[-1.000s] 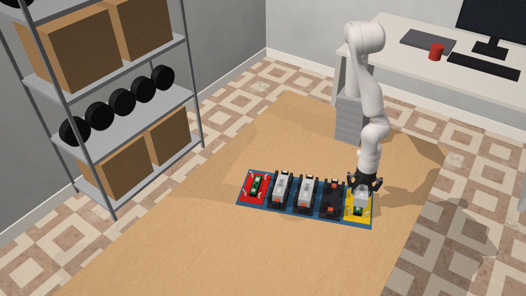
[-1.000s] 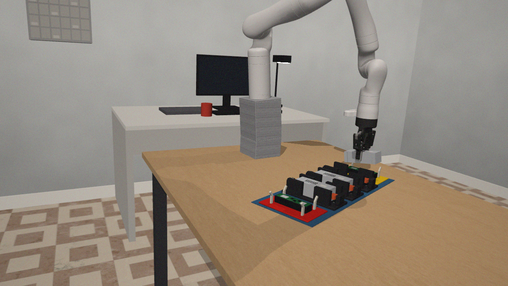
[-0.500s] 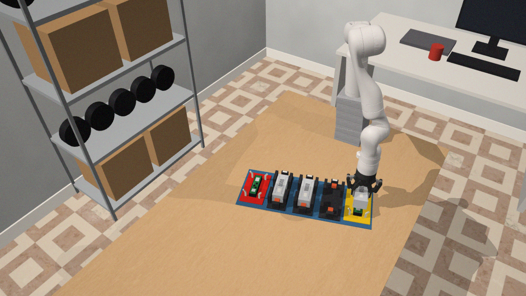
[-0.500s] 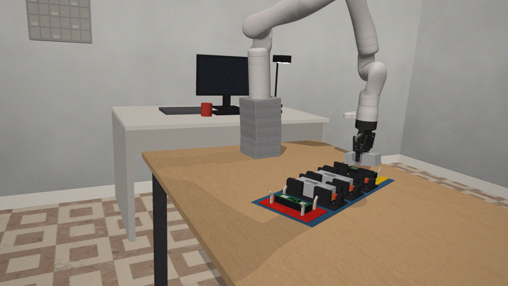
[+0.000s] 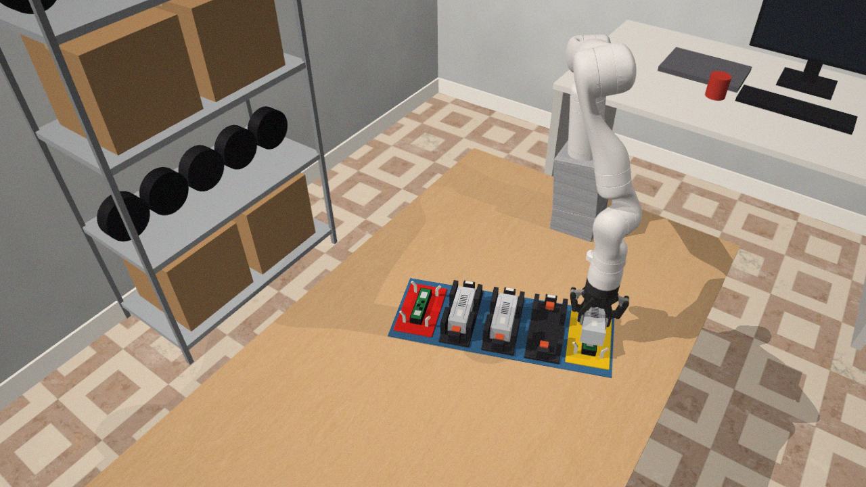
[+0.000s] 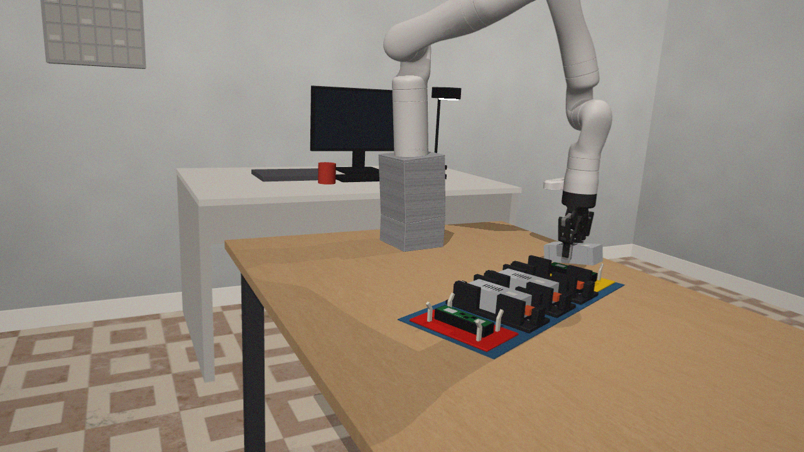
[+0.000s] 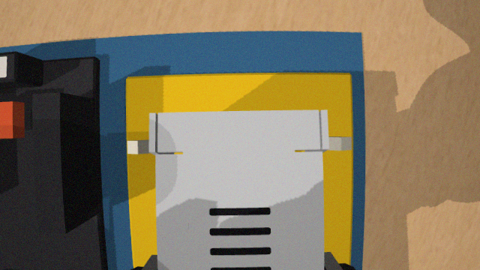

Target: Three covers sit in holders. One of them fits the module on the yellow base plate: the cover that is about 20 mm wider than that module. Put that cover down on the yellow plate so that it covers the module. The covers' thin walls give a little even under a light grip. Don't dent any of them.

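The gripper point(image 5: 598, 314) point(image 6: 566, 253) is gripping a gray cover point(image 5: 593, 331) point(image 6: 588, 253) point(image 7: 240, 169) above the yellow plate point(image 5: 587, 361) point(image 6: 605, 285) point(image 7: 195, 94).
Beneath the cover, a green-topped module point(image 5: 588, 348) point(image 6: 559, 265) is showing; alongside, an empty black holder point(image 5: 542, 330) point(image 7: 41, 169) is standing, then two covered holders point(image 5: 455, 340) point(image 5: 498, 349), then the red plate point(image 5: 417, 327) point(image 6: 494, 341).

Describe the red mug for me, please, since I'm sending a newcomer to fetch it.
Find the white desk behind the robot arm. The mug stands on its top, near the dark monitor. It is a small upright cylinder, the only red thing on that desk.
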Available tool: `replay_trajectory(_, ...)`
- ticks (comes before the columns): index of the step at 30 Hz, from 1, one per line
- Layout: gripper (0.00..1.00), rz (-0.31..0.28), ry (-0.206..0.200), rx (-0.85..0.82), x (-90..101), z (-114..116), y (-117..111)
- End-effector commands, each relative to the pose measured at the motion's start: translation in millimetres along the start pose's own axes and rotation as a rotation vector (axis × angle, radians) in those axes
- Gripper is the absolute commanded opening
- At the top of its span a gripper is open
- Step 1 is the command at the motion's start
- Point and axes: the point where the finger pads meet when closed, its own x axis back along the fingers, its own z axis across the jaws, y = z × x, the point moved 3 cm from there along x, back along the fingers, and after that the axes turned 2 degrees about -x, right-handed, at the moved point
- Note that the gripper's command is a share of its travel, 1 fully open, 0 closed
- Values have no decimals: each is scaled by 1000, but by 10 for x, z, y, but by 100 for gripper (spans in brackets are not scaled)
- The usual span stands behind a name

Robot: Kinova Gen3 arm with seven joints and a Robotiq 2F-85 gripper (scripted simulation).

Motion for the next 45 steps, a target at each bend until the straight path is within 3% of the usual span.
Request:
replay_trajectory(1,0,-2,1,0,-13,2,9)
replay_trajectory(45,0,-2,1,0,-233,3,9)
